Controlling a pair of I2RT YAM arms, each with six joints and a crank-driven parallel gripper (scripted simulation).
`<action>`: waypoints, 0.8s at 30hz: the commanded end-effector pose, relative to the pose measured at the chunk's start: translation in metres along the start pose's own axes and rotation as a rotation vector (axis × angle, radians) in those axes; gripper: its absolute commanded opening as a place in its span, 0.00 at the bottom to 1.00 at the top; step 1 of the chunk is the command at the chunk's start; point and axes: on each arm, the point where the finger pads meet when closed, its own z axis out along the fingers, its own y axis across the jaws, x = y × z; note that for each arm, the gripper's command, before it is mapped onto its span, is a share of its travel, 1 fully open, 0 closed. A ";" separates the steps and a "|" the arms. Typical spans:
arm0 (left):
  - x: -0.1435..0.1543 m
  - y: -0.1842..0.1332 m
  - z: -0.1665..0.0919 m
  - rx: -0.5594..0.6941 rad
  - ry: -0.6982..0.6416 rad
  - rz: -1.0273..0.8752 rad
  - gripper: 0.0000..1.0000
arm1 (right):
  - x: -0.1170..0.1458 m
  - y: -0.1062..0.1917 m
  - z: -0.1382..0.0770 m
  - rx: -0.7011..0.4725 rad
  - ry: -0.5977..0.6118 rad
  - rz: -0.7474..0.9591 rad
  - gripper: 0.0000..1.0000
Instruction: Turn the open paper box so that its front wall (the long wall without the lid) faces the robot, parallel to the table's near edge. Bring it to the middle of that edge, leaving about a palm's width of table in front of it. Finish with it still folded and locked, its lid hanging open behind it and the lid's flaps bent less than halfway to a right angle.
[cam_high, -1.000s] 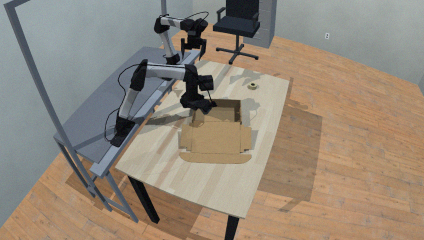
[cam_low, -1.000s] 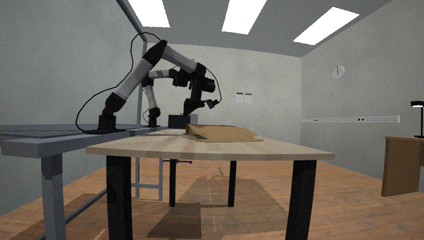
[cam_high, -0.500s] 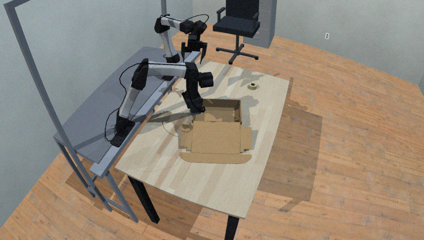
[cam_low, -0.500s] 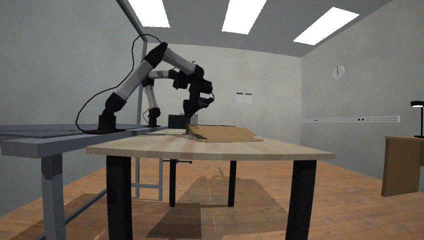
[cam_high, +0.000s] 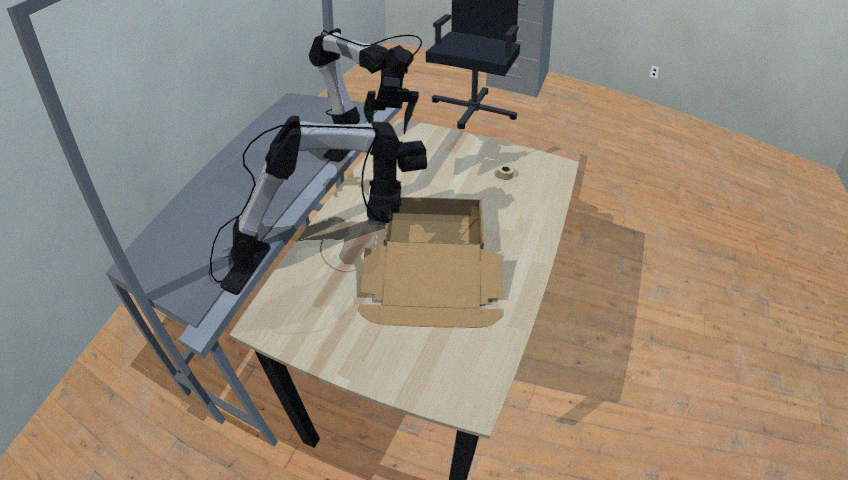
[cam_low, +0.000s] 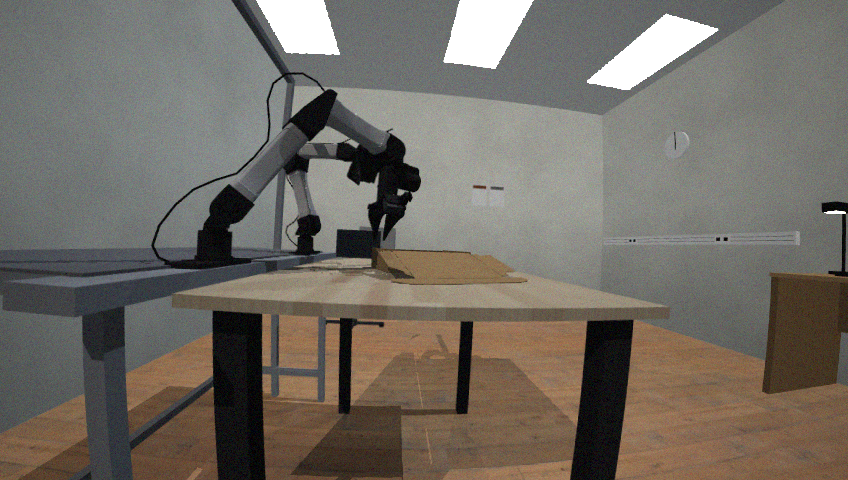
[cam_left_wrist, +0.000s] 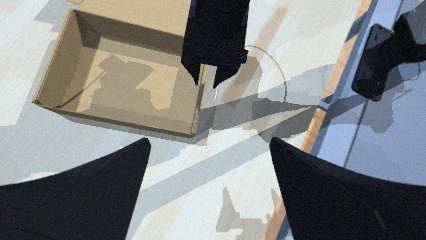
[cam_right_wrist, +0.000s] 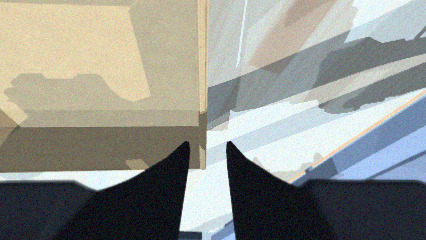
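Pale wood table (cam_high: 357, 368) (cam_low: 416, 304), open cardboard box (cam_high: 431, 273) (cam_low: 452, 267) (cam_left_wrist: 120, 120) (cam_right_wrist: 90, 145) on top, lid toward six o'clock in the top view.
Left gripper (cam_high: 389, 126) (cam_left_wrist: 210, 141) wide apart; right gripper (cam_high: 380, 218) (cam_low: 380, 242) (cam_left_wrist: 206, 86) (cam_right_wrist: 208, 144), at the box's nine o'clock, slightly apart; tape roll (cam_high: 504, 176) at two.

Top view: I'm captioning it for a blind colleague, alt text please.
An open brown cardboard box sits on a pale wooden table, its lid hanging out; one black-and-white robot arm reaches to its side, another stands farther back, beyond which is a dark office chair.
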 end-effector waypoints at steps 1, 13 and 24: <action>-0.004 0.002 -0.002 -0.035 -0.023 -0.003 1.00 | -0.001 0.003 0.001 0.004 -0.018 0.027 0.30; 0.006 0.006 0.003 -0.069 -0.017 -0.056 1.00 | -0.002 0.008 0.016 -0.019 -0.010 0.037 0.30; 0.013 0.009 0.006 -0.100 -0.015 -0.104 1.00 | -0.004 0.010 0.034 -0.007 -0.014 0.034 0.30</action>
